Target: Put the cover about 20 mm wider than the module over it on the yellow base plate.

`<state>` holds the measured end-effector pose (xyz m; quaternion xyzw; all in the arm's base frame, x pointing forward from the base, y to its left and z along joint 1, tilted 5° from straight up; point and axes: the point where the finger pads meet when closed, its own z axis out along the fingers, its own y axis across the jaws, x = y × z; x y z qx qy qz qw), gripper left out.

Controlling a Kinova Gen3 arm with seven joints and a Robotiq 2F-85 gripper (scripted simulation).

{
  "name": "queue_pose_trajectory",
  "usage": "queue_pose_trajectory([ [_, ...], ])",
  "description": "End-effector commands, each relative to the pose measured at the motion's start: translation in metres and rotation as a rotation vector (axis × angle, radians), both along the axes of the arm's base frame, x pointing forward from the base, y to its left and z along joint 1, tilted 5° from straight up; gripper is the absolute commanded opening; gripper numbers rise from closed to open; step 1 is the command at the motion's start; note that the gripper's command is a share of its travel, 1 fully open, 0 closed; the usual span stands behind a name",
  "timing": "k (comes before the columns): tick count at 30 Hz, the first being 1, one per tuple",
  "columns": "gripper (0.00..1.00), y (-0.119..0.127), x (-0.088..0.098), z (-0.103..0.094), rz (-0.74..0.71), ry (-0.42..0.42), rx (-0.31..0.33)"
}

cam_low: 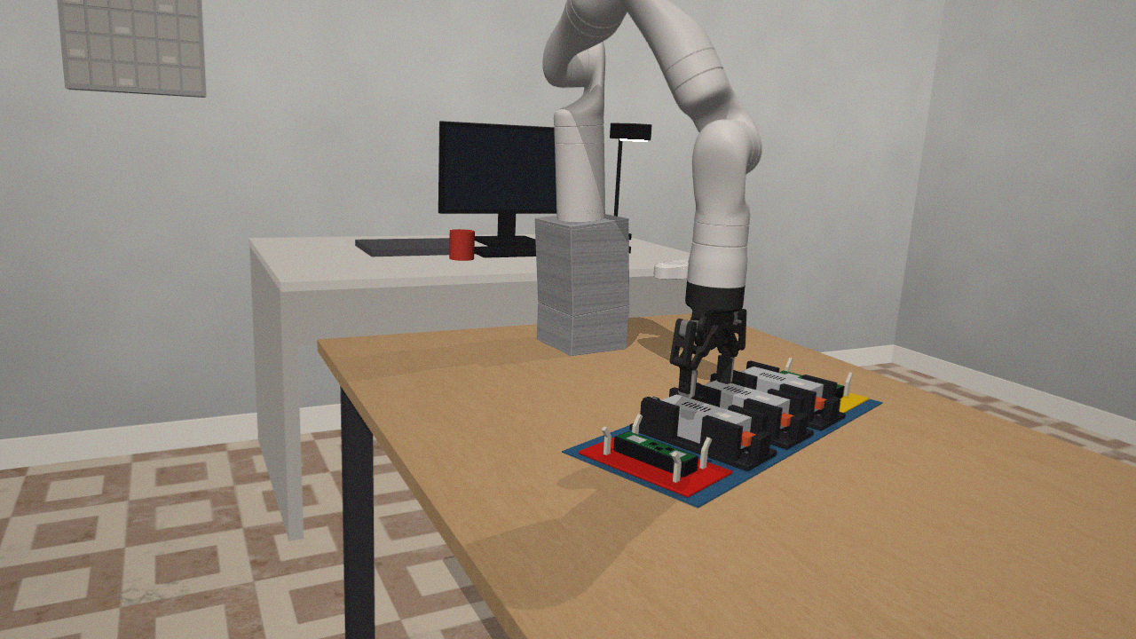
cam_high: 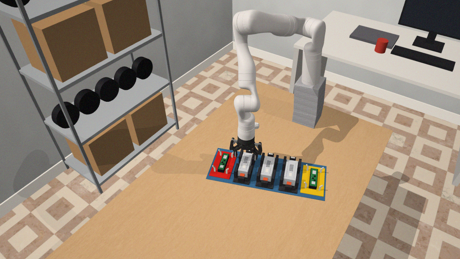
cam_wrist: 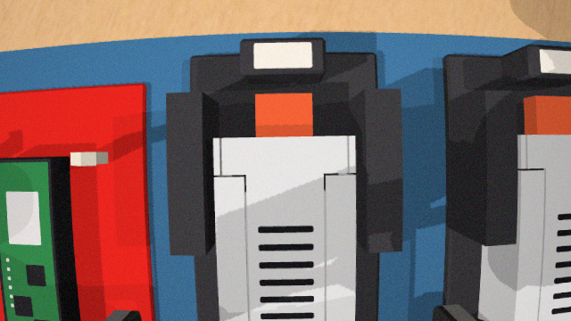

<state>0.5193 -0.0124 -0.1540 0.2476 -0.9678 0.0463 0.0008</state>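
Observation:
Three light grey covers sit in black holders on a blue mat: the left cover, the middle cover and the right cover. The yellow plate with its green module lies at the mat's right end. My gripper is open and empty. It is low over the far part of the left cover, one finger on each side, clear of its walls.
A red plate with another green module lies just left of the left cover. White pegs stand on both plates. The arm's grey pedestal stands at the table's back.

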Motion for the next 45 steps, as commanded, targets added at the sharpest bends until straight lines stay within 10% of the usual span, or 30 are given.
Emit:
queue_pose_trajectory([
  [1, 1.00, 0.000, 0.001, 0.001, 0.000, -0.002, 0.000],
  [45, 1.00, -0.002, 0.001, -0.026, 0.000, -0.002, 0.000],
])
